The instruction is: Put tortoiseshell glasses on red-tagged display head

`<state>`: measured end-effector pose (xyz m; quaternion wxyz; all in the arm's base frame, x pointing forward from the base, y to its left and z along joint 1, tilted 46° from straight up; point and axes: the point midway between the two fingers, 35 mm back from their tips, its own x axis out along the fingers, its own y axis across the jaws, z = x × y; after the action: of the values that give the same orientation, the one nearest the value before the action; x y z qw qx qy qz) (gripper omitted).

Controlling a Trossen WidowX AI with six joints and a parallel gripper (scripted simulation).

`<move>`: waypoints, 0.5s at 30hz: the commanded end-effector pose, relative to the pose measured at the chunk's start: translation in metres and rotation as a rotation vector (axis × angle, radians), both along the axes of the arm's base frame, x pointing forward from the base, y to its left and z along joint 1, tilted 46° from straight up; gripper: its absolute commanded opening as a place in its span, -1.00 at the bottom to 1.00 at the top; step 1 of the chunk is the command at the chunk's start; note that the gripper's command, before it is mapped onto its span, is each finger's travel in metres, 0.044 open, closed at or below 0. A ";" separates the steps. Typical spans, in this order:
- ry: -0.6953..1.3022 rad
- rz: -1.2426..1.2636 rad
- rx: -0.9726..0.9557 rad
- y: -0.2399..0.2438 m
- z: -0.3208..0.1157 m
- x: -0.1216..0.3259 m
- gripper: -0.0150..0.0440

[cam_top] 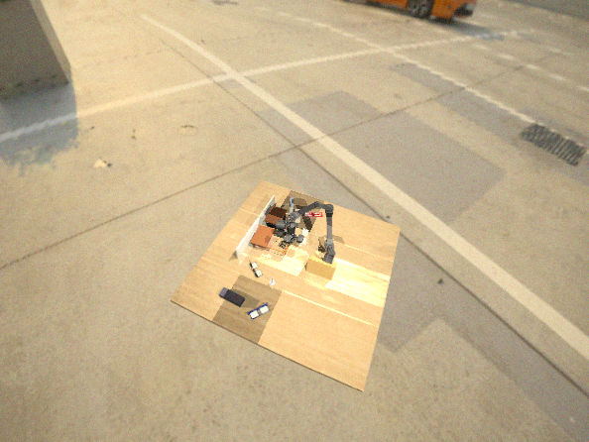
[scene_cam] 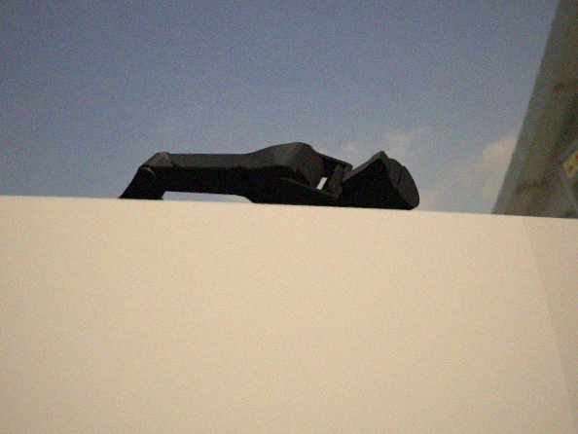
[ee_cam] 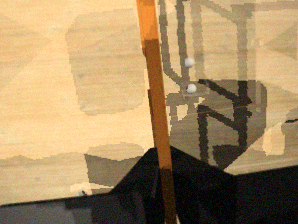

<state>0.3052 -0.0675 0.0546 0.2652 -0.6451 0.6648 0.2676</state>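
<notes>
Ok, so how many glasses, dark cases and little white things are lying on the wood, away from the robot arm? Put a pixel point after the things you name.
Glasses: 2, blue-rimmed pair (cam_top: pixel 258 311) and dark-rimmed pair (cam_top: pixel 255 270)
Dark case (cam_top: pixel 232 296): 1
Little white thing (cam_top: pixel 272 282): 1
Total: 4

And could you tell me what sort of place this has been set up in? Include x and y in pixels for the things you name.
Probably an outdoor parking lot: painted lines cross the concrete, an orange vehicle (cam_top: pixel 387 4) stands at the top view's edge, and the exterior view shows open sky.
</notes>
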 end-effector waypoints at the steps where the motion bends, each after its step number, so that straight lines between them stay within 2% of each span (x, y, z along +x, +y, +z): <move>1: 0.010 0.004 -0.004 0.000 -0.001 0.005 -0.49; 15: 0.009 0.004 -0.004 -0.001 -0.002 0.026 -0.49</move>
<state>0.3274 -0.0680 0.0546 0.2656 -0.6453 0.6646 0.2671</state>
